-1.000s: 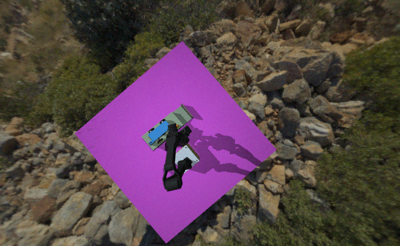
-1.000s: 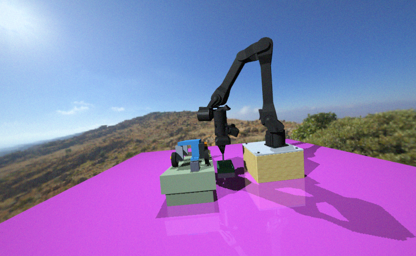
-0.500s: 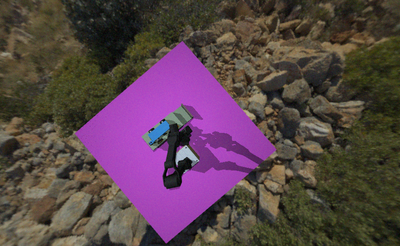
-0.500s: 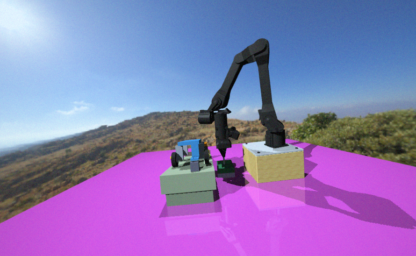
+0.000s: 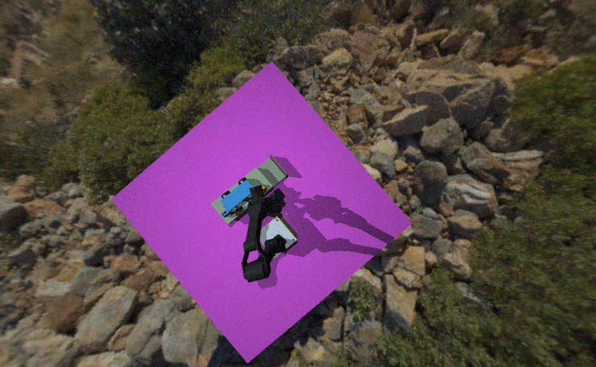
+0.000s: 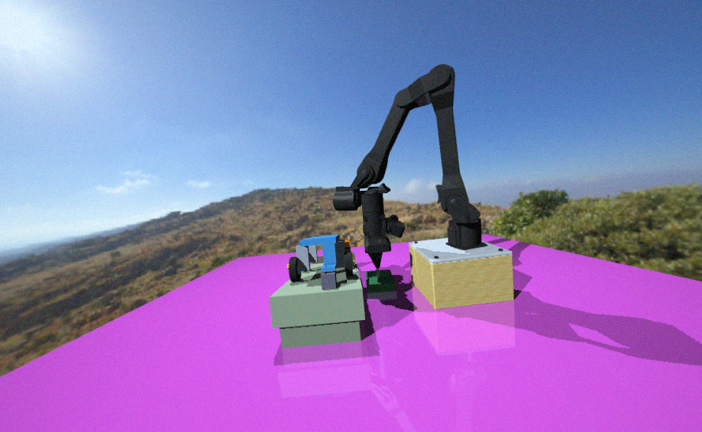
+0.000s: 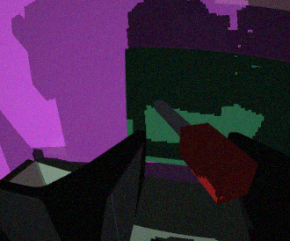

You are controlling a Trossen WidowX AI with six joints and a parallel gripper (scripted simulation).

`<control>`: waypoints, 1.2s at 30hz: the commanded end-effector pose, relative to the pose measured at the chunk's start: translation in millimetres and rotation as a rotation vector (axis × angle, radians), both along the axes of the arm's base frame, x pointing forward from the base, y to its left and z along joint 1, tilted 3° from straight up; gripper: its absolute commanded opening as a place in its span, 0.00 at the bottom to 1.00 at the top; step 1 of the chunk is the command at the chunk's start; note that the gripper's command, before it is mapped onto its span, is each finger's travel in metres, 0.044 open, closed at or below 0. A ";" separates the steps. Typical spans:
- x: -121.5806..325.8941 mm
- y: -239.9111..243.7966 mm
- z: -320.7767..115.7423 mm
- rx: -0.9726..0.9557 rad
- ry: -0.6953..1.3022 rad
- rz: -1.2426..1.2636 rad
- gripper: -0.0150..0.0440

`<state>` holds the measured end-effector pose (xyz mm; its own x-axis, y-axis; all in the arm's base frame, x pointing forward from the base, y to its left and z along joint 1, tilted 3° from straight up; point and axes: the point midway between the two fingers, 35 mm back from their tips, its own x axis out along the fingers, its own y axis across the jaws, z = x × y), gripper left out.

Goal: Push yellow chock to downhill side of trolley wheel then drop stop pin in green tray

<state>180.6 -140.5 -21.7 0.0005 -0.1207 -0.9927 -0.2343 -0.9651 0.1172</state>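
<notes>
In the wrist view my gripper [image 7: 187, 141] [image 6: 378, 265] stands partly open low over the green tray [image 7: 130, 127] [image 6: 388, 286]. The stop pin [image 7: 218, 163], with a dark red head and grey shaft, leans between the parted fingers, its head near the right finger and its shaft toward the tray. Whether its tip touches the tray floor is unclear. The blue trolley [image 5: 236, 197] [image 6: 329, 247] stands on the grey-green ramp [image 5: 274, 169] [image 6: 315, 308]. The chock's orange handle [image 5: 263, 187] [image 6: 347, 243] shows beside the trolley's end; its contact with a wheel is hidden.
The arm's base stands on a wooden box [image 6: 466, 281] with a pale top plate [image 5: 282, 226], on the tray's other side from the ramp. The ramp stands close beside the tray. The arm's upper links hide the tray in the top view.
</notes>
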 end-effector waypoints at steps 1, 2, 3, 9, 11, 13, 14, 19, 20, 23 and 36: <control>0.2 2.2 -1.1 -0.004 0.002 -0.005 0.58; 0.4 2.8 -1.4 -0.004 0.002 -0.005 0.58; 0.6 3.5 -1.6 -0.004 0.002 -0.005 0.58; 1.7 7.2 -3.1 -0.003 0.002 -0.005 0.58; 2.1 8.4 -3.7 -0.003 0.002 -0.005 0.58; 2.4 9.6 -4.2 -0.003 0.002 -0.005 0.58; 2.6 10.2 -4.5 -0.003 0.002 -0.005 0.58; 3.5 13.2 -6.0 -0.003 0.002 -0.005 0.58; 3.6 13.7 -6.4 -0.003 0.002 -0.005 0.58; 4.1 15.4 -7.3 -0.002 0.002 -0.005 0.58; 6.1 22.5 -11.9 -0.002 0.002 -0.005 0.58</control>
